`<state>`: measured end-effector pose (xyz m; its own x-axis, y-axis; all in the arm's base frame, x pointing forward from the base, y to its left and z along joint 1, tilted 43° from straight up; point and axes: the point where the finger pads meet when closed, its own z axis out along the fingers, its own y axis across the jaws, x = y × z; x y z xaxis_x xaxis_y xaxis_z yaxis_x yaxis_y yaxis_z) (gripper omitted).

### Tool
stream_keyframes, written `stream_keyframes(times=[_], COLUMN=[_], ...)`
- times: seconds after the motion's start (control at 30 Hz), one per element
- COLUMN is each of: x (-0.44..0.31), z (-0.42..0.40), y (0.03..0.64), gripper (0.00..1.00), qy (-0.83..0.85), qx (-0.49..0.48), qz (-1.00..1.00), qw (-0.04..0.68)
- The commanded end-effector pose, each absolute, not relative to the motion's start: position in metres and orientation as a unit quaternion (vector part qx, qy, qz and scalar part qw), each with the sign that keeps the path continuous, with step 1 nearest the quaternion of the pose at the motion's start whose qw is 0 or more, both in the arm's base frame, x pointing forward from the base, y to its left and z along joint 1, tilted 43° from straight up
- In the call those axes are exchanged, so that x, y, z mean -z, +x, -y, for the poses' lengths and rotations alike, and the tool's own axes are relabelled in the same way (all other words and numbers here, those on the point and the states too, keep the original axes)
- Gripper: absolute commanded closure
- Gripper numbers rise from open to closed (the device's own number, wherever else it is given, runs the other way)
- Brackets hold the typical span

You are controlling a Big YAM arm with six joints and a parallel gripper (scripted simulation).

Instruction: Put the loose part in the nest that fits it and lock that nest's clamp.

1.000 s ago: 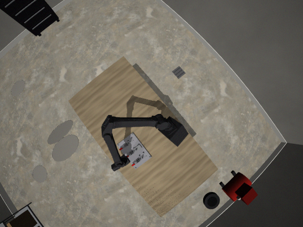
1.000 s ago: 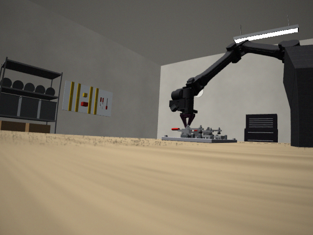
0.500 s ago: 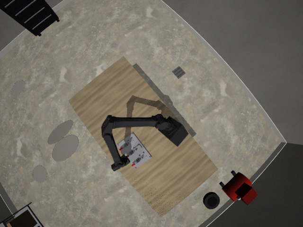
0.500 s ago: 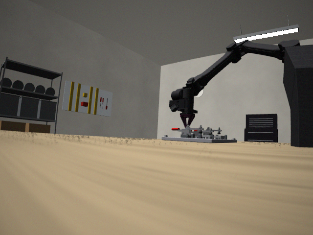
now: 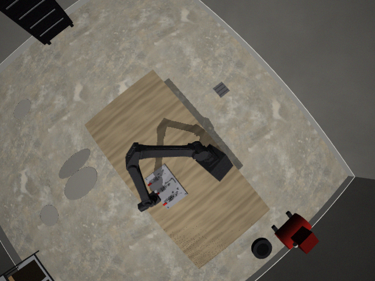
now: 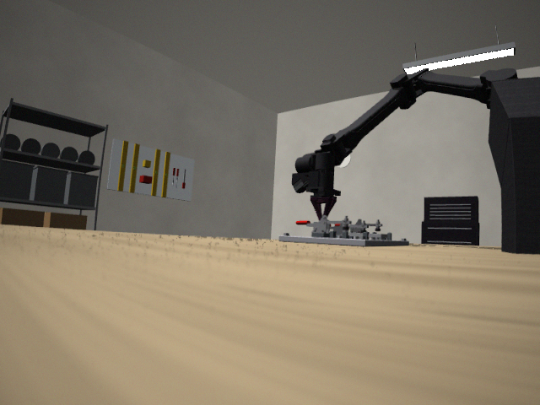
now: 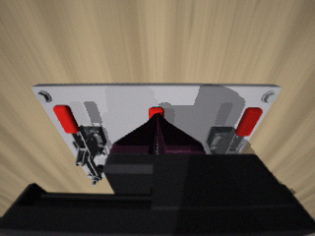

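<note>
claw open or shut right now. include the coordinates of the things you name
Shut: in the wrist view the claw's (image 5: 157, 193) (image 6: 322, 218) (image 7: 157, 116) two fingers meet at the tips, by the middle red handle (image 7: 156, 111).

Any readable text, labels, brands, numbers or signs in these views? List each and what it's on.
None can be read in any view.
Arm: no lettering visible.
Fixture: none visible; its clamps are too small to rule out fine marks.
Tool chest: pale stripes, no letters.
Wall board: tools and strips, no text I can make out.
</note>
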<state>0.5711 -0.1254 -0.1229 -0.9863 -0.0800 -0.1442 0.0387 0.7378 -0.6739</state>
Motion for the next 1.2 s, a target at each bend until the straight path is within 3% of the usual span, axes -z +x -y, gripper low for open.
stream_keyframes(times=[0.0,1.17], x=[0.1349,0.1346], z=[0.1401,0.1416], y=[0.5699,0.5745], gripper=[1.0,1.0], qy=[-0.004,-0.002], qx=[0.362,0.362], qz=[-0.929,-0.929], qw=[0.073,0.079])
